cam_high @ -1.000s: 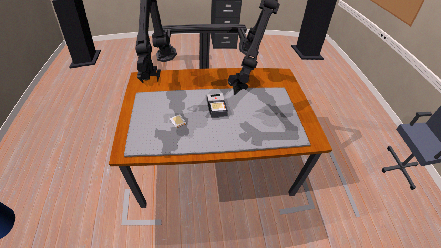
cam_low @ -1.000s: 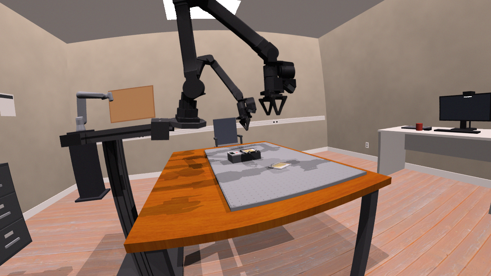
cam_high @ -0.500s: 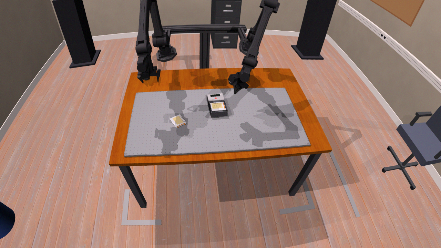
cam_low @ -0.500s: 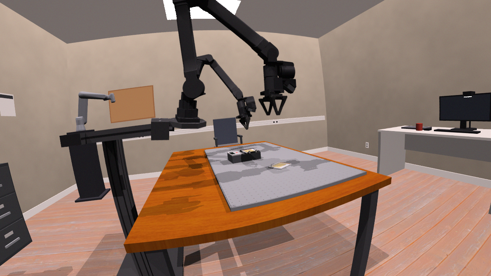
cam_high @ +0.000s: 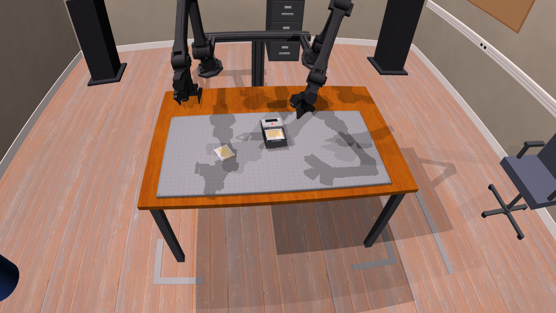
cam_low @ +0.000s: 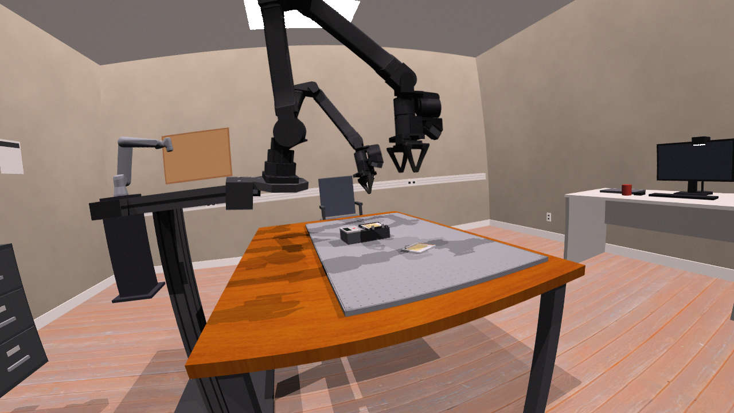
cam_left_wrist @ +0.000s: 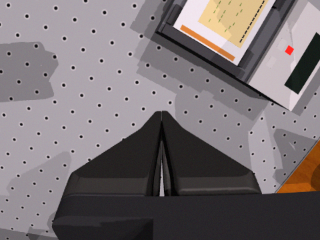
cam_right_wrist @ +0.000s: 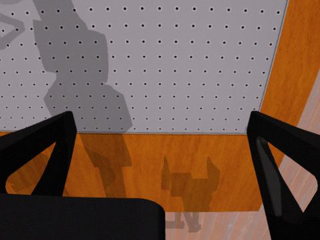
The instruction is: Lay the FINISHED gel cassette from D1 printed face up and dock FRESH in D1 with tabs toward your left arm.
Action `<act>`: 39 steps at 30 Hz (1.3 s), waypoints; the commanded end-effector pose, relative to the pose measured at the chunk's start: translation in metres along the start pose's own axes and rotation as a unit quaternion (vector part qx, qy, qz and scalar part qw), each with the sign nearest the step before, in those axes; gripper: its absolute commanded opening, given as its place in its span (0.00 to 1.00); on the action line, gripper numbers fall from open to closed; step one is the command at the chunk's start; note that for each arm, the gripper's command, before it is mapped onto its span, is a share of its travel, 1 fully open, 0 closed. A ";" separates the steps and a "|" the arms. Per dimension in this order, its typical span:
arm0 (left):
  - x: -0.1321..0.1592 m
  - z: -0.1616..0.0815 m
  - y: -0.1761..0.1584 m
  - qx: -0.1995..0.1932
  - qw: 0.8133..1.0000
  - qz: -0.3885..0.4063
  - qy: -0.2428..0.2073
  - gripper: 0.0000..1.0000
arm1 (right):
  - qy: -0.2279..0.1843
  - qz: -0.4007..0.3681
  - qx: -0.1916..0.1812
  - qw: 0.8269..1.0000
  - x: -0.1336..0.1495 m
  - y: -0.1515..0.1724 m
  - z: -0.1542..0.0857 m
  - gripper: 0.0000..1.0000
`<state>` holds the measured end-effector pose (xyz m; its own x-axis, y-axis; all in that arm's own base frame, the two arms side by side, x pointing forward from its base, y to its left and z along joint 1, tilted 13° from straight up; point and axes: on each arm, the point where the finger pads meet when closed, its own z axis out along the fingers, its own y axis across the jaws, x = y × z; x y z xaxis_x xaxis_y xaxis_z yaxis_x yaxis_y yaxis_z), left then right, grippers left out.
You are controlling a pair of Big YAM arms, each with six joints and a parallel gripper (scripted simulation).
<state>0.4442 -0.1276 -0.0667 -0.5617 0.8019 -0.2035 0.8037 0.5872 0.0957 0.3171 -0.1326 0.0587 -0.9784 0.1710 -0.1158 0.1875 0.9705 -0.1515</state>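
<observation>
Where wrist views differ, only left's shows D1 (cam_high: pixel 276 144) (cam_low: pixel 374 235) (cam_left_wrist: pixel 203 53).

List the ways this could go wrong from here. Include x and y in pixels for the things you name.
The dock D1 (cam_high: pixel 275 143) (cam_low: pixel 374 234) (cam_left_wrist: pixel 203 53) stands loose on the deck, so prying out its seated cassette might drag or twist it.
The left gripper (cam_high: pixel 298 116) (cam_low: pixel 369 191) (cam_left_wrist: pixel 161 121) is shut and empty; lowered as is, it would likely poke rather than grasp.

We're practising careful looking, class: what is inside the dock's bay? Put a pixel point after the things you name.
In the dock (cam_high: pixel 276 143) (cam_low: pixel 375 234) (cam_left_wrist: pixel 207 53) lies a gel cassette (cam_high: pixel 274 134) (cam_left_wrist: pixel 213 38), its yellow printed face and orange stripe upward. The cassette covers the bay floor beneath it, so that can't be seen.
</observation>
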 end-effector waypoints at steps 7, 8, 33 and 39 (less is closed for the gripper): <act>-0.026 0.003 0.001 0.008 0.997 0.080 -0.023 0.00 | -0.022 0.000 0.002 1.000 -0.016 -0.007 -0.019 1.00; -0.026 0.003 0.001 0.008 0.997 0.080 -0.023 0.00 | -0.022 0.000 0.002 1.000 -0.016 -0.007 -0.019 1.00; -0.075 0.071 -0.061 0.025 0.957 0.279 -0.075 0.00 | -0.022 0.000 0.002 1.000 -0.016 -0.007 -0.019 1.00; -0.084 0.084 -0.073 0.025 0.957 0.279 -0.075 0.00 | -0.022 0.000 0.002 1.000 -0.016 -0.007 -0.019 1.00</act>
<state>0.4340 -0.2249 -0.1416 -0.0371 0.9669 -0.2523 0.9865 0.0758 0.1452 0.3171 -0.1326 0.0587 -0.9784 0.1710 -0.1158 0.1875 0.9705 -0.1515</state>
